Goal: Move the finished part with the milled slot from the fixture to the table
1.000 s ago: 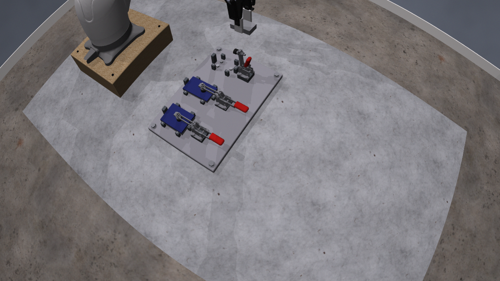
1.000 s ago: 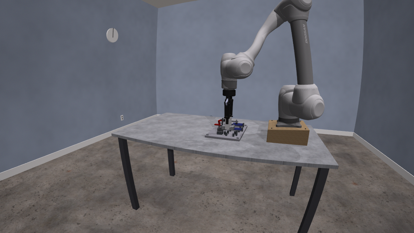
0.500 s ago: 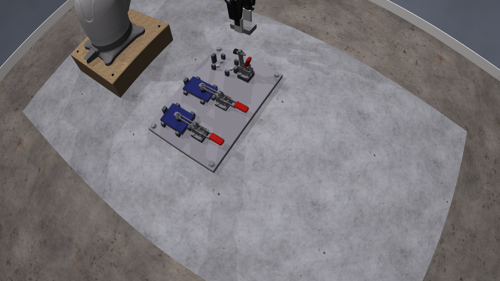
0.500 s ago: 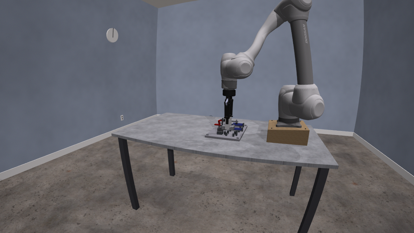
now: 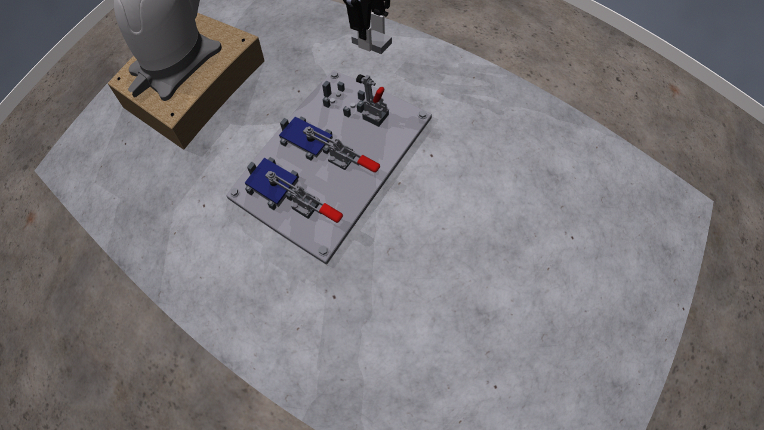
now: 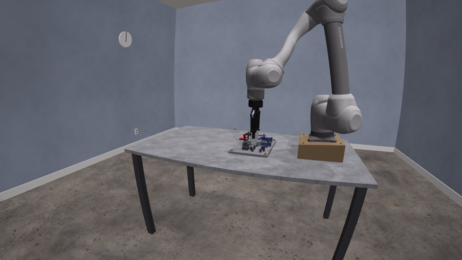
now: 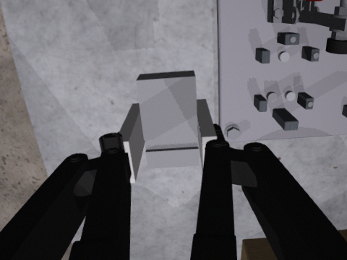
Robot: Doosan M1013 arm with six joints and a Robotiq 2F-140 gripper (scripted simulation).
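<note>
My gripper (image 7: pixel 170 117) is shut on the grey finished part (image 7: pixel 166 118), the one with the milled slot. In the top view the part (image 5: pixel 372 40) hangs from the gripper (image 5: pixel 368 31) beyond the far end of the fixture plate (image 5: pixel 330 165), low over the table. Whether it touches the table I cannot tell. The far nest (image 5: pixel 339 98) is empty and its clamp (image 5: pixel 372 107) stands open with the red handle up. Two blue blanks (image 5: pixel 303 136) (image 5: pixel 271 179) lie in their nests under clamps with red handles (image 5: pixel 368 163) (image 5: pixel 330 212) laid down.
The robot's base stands on a wooden block (image 5: pixel 187 80) at the table's back left. The fixture plate's edge (image 7: pixel 218 53) runs just right of the held part in the wrist view. The table edge lies close behind the gripper.
</note>
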